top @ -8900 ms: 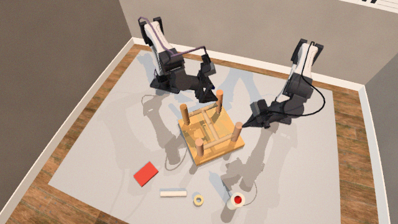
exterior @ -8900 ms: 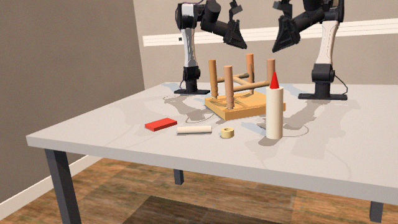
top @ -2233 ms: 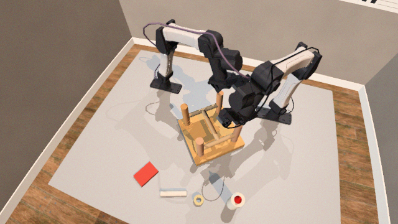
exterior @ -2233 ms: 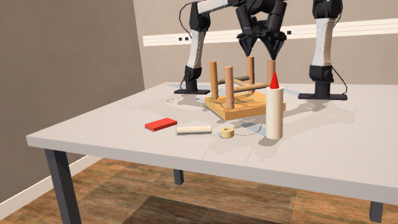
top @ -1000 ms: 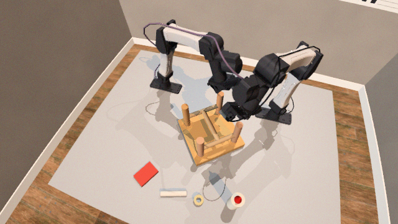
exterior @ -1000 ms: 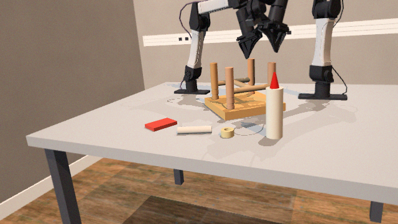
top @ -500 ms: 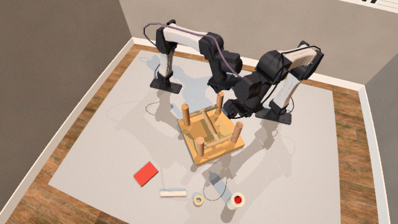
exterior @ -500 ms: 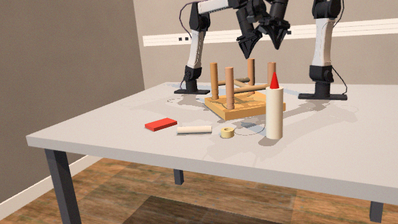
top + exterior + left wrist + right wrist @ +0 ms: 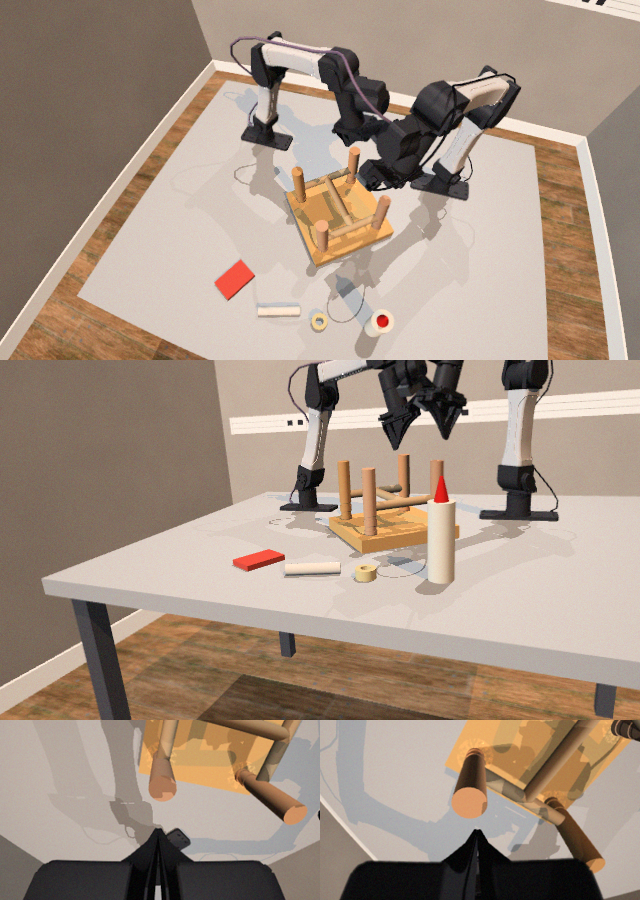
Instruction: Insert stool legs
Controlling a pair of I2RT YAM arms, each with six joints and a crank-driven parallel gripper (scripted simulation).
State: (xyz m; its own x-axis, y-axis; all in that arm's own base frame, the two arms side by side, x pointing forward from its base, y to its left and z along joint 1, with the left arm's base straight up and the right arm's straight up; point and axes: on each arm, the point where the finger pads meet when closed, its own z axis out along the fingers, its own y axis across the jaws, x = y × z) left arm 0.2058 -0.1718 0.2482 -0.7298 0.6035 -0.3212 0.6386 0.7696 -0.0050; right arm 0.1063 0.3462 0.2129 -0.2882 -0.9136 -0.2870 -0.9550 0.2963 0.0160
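Note:
The stool's orange seat (image 9: 369, 243) (image 9: 400, 544) lies upside down on the table. Its four legs stand up: front left (image 9: 322, 237) (image 9: 369, 502), front right (image 9: 382, 212) (image 9: 162, 776), back left (image 9: 299, 186) (image 9: 344, 485) and back right (image 9: 353, 164) (image 9: 403, 480) (image 9: 469, 796). Whether their wider parts touch the seat is too small to tell. The left gripper (image 9: 446, 437) (image 9: 158, 830) is shut on nothing, above and beside the front right leg. The right gripper (image 9: 395, 449) (image 9: 477, 831) is shut and empty, above and beside the back right leg. The candle-like bottle hides the front right leg's foot in the exterior view.
Stretchers join the legs in an H. In front of the stool are a red block (image 9: 234, 280) (image 9: 259, 560), a pale rod (image 9: 278, 311) (image 9: 312, 568), a yellow ring (image 9: 313, 325) (image 9: 366, 576) and an upright white bottle (image 9: 372, 327) (image 9: 441, 545) with a red tip. The two grippers are close together.

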